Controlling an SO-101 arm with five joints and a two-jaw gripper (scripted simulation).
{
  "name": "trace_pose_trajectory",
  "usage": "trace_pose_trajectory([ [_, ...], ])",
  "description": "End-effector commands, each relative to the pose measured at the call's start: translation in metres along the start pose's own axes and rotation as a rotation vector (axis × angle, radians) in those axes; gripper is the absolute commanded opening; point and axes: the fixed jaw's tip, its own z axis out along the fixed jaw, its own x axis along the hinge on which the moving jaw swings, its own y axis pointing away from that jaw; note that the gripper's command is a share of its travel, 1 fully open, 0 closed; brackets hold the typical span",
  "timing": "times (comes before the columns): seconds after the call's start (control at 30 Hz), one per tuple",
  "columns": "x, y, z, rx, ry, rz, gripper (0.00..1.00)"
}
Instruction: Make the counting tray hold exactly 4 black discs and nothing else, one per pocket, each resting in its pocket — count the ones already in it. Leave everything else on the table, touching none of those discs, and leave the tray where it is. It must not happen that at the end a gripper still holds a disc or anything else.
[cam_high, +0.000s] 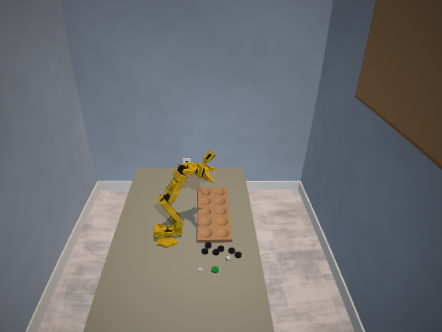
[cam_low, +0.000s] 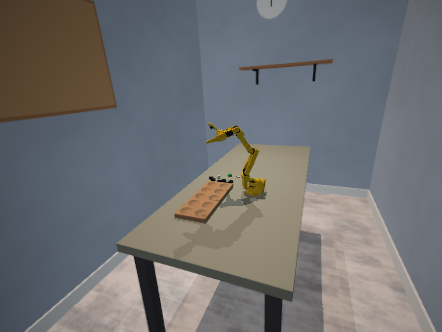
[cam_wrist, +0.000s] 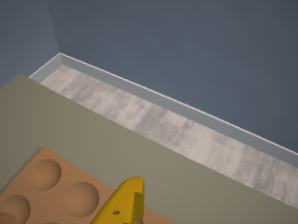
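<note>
The brown counting tray (cam_high: 214, 216) (cam_low: 205, 201) lies on the table with two columns of pockets; no disc shows in any of them. The wrist view shows one end of the tray (cam_wrist: 44, 196). Several black discs lie loose just beyond the tray's other end, among them a left one (cam_high: 205, 251), a middle one (cam_high: 216, 252) and a right one (cam_high: 238, 255); they are small and crowded in the exterior view. My gripper (cam_high: 214, 175) (cam_low: 209, 136) is wide open and empty, raised above the tray's far end in the top view. Only one jaw shows in the wrist view.
A green disc (cam_high: 215, 269) (cam_low: 230, 175) lies beyond the black discs. A small white piece (cam_high: 200, 269) (cam_low: 238, 176) is beside it, and a white cube-like piece (cam_high: 228, 258) sits close to the right-hand black discs. The arm's base stands beside the tray.
</note>
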Motion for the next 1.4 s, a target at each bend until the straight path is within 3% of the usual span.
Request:
trace_pose_trajectory([
  [0.0,-0.004,0.0,-0.005,0.002,-0.039,-0.039,1.0],
  [0.07,-0.004,0.0,-0.005,0.002,-0.039,-0.039,1.0],
  [0.1,0.003,0.0,0.001,-0.001,0.011,-0.03,1.0],
  [0.63,0.019,0.001,0.009,-0.009,0.067,-0.16,1.0],
  [0.67,0.028,0.001,0.016,-0.015,0.122,-0.151,1.0],
  [1.2,0.046,0.002,0.022,-0.035,0.181,-0.281,1.0],
  [1.23,0.054,0.002,0.028,-0.043,0.234,-0.262,1.0],
  [1.37,0.055,0.002,0.027,-0.044,0.235,-0.261,1.0],
])
